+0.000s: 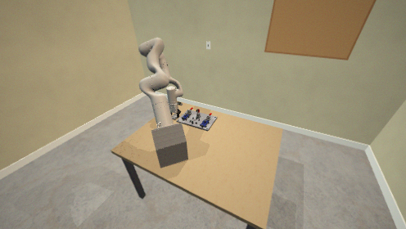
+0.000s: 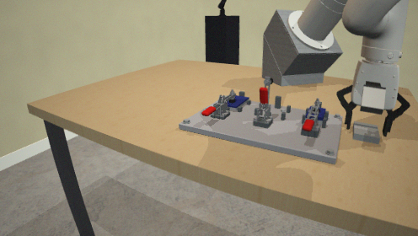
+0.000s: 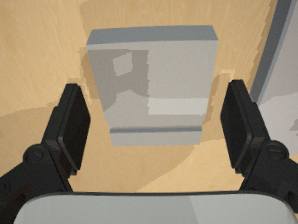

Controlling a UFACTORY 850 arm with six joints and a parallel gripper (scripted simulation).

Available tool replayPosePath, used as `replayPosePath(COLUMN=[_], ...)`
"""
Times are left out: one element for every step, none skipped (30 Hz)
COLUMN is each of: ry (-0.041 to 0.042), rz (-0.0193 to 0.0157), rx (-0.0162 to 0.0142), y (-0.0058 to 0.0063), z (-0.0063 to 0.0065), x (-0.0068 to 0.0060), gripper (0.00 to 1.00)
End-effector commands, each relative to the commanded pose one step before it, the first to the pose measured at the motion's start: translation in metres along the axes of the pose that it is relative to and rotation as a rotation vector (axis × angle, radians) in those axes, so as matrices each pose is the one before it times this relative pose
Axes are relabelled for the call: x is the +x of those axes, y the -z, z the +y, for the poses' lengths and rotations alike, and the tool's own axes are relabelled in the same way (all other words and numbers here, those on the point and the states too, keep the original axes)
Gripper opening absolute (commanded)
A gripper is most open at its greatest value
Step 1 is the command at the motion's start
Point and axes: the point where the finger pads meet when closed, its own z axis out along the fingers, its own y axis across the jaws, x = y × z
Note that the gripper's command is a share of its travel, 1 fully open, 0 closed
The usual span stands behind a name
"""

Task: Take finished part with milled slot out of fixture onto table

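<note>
The finished grey part (image 2: 366,133) (image 3: 153,83) lies flat on the table, just right of the fixture plate (image 2: 253,135) (image 1: 209,124). My gripper (image 2: 367,129) (image 3: 154,99) (image 1: 178,112) is open, its fingers standing clear on either side of the part. Two blue blanks stay in the outer nests, the left one (image 2: 238,100) and the right one (image 2: 316,114). Their clamp handles, left (image 2: 208,111) and right (image 2: 308,126), lie down. The middle clamp's red handle (image 2: 263,94) stands upright over an empty nest.
The arm's grey base block (image 1: 169,144) (image 2: 295,55) stands behind the fixture. A black panel (image 2: 222,39) stands beyond the table's far edge. The plate's edge (image 3: 282,106) shows at the right of the wrist view, close to my right finger.
</note>
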Motion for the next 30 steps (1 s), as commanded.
replayPosePath(ry=[-0.00002,0.0,0.0,0.0,0.0,0.0,0.0,-0.00001,0.00001,-0.00001,0.0,0.0,-0.00001,0.0,0.0,0.0,0.0,0.0,0.0,0.0,0.0,0.0,0.0,-0.00001,-0.00001,0.0,0.0,0.00001,-0.00002,0.0], rz=[0.00048,0.0,0.0,0.0,0.0,0.0,0.0,0.0,0.00001,-0.00001,0.0,0.0,-0.00001,0.0,0.0,0.0,0.0,0.0,0.0,0.0,0.0,0.0,0.0,-0.00001,-0.00001,0.0,0.0,0.00002,-0.00002,0.0], rx=[0.00007,0.0,0.00001,0.00001,0.0,-0.00001,0.0,0.00001,-0.00002,0.00002,-0.00001,-0.00001,0.00001,0.0,0.0,0.0,0.0,-0.00001,-0.00001,-0.00001,0.0,0.0,0.00001,0.00002,0.00002,0.00001,-0.00001,-0.00004,0.00005,0.0], y=[0.00026,0.00024,0.00044,0.00069,0.00097,0.00129,0.00162,0.00196,0.00231,0.00264,0.00297,0.00328,0.00356,0.0,0.0,0.00382,0.00405,0.00424,0.0044,0.00452,0.00461,0.00465,0.00449,0.00429,0.00408,0.00386,0.00364,0.00342,0.00314,0.00293], z=[-0.00002,0.0,0.0,0.0,0.0,0.0,0.0,0.0,0.00001,-0.00001,0.0,0.0,0.0,0.0,0.0,0.0,0.0,0.0,0.0,0.0,0.0,0.0,0.0,0.0,0.0,0.0,0.0,0.00001,-0.00001,0.0], x=[0.00017,0.0,0.0,0.0,0.0,0.0,0.0,0.00001,-0.00001,0.00001,0.0,0.0,0.0,0.0,0.0,0.0,0.0,0.0,0.0,0.0,0.0,0.0,0.0,0.0,0.0,0.0,0.0,-0.00001,0.00001,0.0], gripper=[0.95,0.95,0.95,0.95,0.95,0.95,0.95,0.95,0.95,0.95,0.95,0.95,0.95,0.95,0.95,0.95,0.95,0.95,0.95,0.95,0.95,0.95,0.95,0.95,0.95,0.95,0.95,0.95,0.95,0.95])
